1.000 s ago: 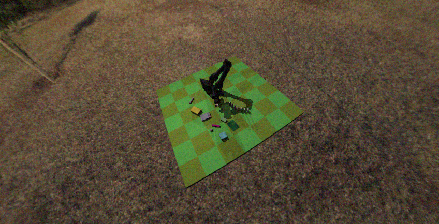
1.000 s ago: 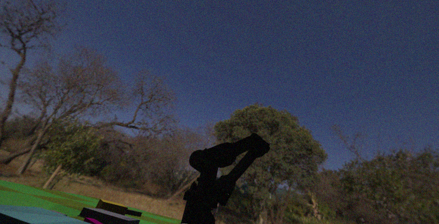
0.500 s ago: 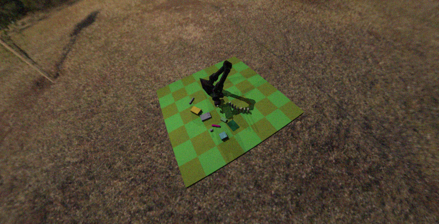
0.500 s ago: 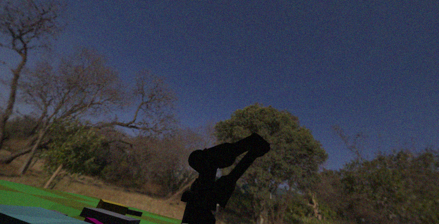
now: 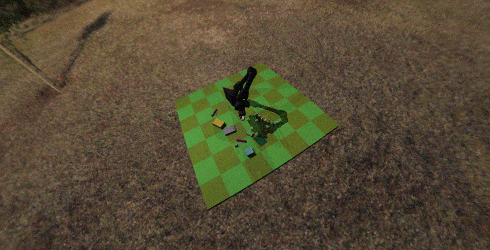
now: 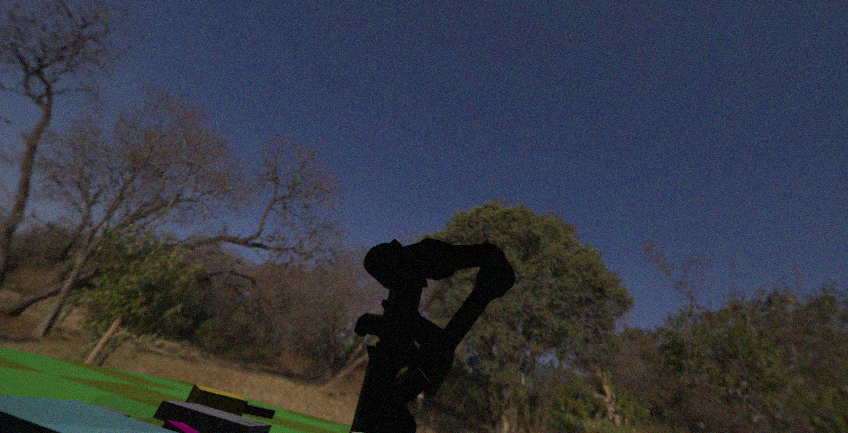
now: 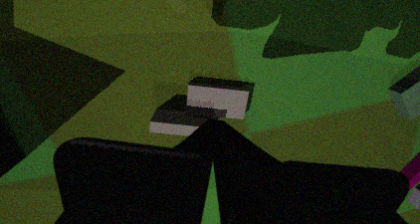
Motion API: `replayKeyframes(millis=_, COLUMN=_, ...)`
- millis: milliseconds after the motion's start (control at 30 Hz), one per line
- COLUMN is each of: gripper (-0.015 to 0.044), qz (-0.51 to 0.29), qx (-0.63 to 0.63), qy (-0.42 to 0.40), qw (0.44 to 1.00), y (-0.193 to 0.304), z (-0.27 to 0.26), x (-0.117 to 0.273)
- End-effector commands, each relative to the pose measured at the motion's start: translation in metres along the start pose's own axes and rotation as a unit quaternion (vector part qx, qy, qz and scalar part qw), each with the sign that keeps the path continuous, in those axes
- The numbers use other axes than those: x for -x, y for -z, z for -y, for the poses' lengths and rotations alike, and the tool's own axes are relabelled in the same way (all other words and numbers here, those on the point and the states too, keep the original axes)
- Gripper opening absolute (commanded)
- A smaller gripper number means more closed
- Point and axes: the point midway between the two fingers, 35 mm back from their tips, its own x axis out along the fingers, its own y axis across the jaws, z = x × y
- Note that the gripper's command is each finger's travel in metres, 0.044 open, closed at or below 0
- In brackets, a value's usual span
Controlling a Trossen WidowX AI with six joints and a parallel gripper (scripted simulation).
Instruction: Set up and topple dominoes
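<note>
Several pale dominoes stand in a curved row inside the arm's shadow in the top view. Apart from the row's left end, two pale dominoes lie or lean close together: one with its broad pale face showing, the other lower and partly behind the fingers. They show as a small pale pair in the top view. My gripper is shut with nothing between its fingers, close over this pair. Whether it touches them is unclear. In the exterior view the fingertips and the row cannot be made out.
On the checkered mat are a yellow block, a grey block, a light blue block, a magenta bar, a dark bar, a tiny grey piece, a shaded grey piece and a dark green square.
</note>
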Motion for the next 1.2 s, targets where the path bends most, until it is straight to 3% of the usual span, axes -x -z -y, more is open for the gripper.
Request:
replayKeyframes(millis=0, gripper=0.0, qz=0.004, qx=0.007, qy=-0.011, qw=1.0, y=-0.001, z=0.002, x=0.016)
replayKeyframes(millis=100, gripper=0.0, qz=0.004, qx=0.007, qy=-0.011, qw=1.0, y=-0.001, z=0.002, x=0.016)
replayKeyframes(millis=167, gripper=0.0053, qz=0.003, qx=-0.025, qy=-0.011, qw=1.0, y=0.0, z=0.003, x=0.016)
replayKeyframes(millis=333, gripper=0.0184, qz=0.001, qx=-0.257, qy=-0.011, qw=0.966, y=0.002, z=0.011, x=0.016)
replayKeyframes(millis=500, gripper=0.0315, qz=-0.002, qx=-0.483, qy=-0.01, qw=0.875, y=0.005, z=0.019, x=0.016)
replayKeyframes(millis=667, gripper=0.044, qz=-0.005, qx=-0.674, qy=-0.009, qw=0.739, y=0.007, z=0.026, x=0.016)
replayKeyframes(millis=733, gripper=0.044, qz=-0.005, qx=-0.697, qy=-0.009, qw=0.717, y=0.008, z=0.027, x=0.016)
replayKeyframes(millis=1033, gripper=0.044, qz=-0.005, qx=-0.697, qy=-0.009, qw=0.717, y=0.008, z=0.027, x=0.014)
replayKeyframes(millis=1167, gripper=0.044, qz=-0.004, qx=-0.697, qy=-0.009, qw=0.717, y=0.007, z=0.028, x=-0.023)
